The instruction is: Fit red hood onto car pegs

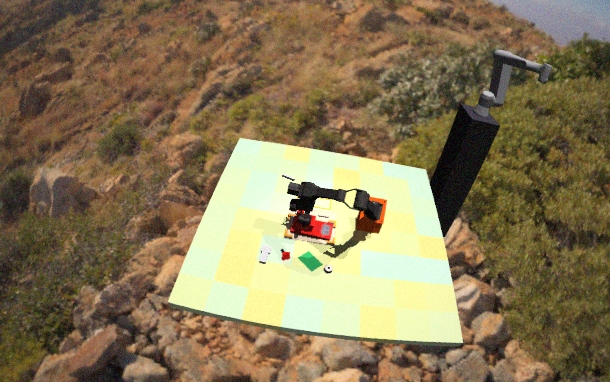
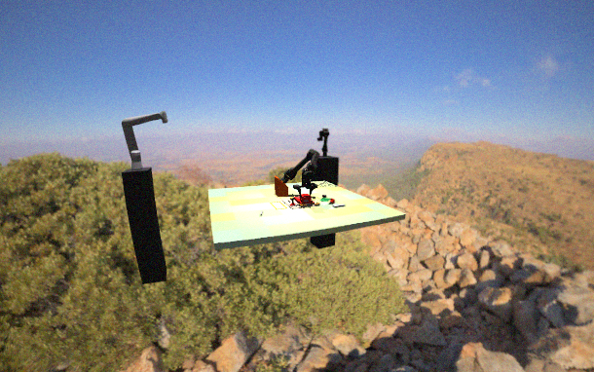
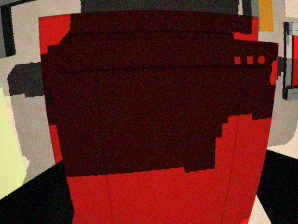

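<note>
The hood [image 3: 150, 197] is a red shell that fills most of the wrist view, much of it in dark shadow. My gripper [image 1: 303, 223] [image 2: 304, 195] [image 3: 164, 165] is shut on the hood, with one black finger along each side. The hood is low over the car in the jig, and red shows below the gripper in the top and exterior views. The hood hides the engine block, the pegs and the deck. I cannot tell whether the pegs are in the corner holes or whether the hood sits flat.
An orange bin [image 1: 371, 230] [image 2: 280, 188] stands beside the car. A green plate [image 1: 310, 261], a white part [image 1: 265, 254], a small red part [image 1: 285, 255] and a small wheel-like part [image 1: 328, 269] lie in front of the jig. A thin dark piece [image 1: 288, 177] lies behind the arm.
</note>
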`<action>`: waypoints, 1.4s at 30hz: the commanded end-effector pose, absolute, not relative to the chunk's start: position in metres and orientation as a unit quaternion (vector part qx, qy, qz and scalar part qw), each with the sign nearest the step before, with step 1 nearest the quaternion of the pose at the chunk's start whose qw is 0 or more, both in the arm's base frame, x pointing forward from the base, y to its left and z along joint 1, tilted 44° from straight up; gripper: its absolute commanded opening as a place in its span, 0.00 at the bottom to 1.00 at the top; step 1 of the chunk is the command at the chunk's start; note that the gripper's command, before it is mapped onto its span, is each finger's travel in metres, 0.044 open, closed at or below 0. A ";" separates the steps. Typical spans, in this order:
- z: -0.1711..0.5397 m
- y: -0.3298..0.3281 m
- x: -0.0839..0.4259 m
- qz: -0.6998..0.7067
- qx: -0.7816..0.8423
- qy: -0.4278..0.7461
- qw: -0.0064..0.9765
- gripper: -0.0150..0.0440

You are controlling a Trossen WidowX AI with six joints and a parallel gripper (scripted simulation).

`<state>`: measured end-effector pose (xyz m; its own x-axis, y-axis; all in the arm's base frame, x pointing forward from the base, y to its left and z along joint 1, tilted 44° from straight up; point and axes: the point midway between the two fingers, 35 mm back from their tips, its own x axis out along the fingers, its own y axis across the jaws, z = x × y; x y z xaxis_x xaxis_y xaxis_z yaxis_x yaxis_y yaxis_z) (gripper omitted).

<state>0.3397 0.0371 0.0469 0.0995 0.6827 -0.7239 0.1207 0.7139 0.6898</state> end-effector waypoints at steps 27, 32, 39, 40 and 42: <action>0.042 0.042 0.340 0.208 0.318 0.638 0.670 0.25; 0.044 0.040 0.340 0.208 0.318 0.638 0.670 0.25; 0.046 0.038 0.340 0.208 0.318 0.637 0.670 0.25; 0.046 0.038 0.340 0.208 0.318 0.637 0.670 0.25; 0.047 0.037 0.340 0.208 0.318 0.637 0.670 0.25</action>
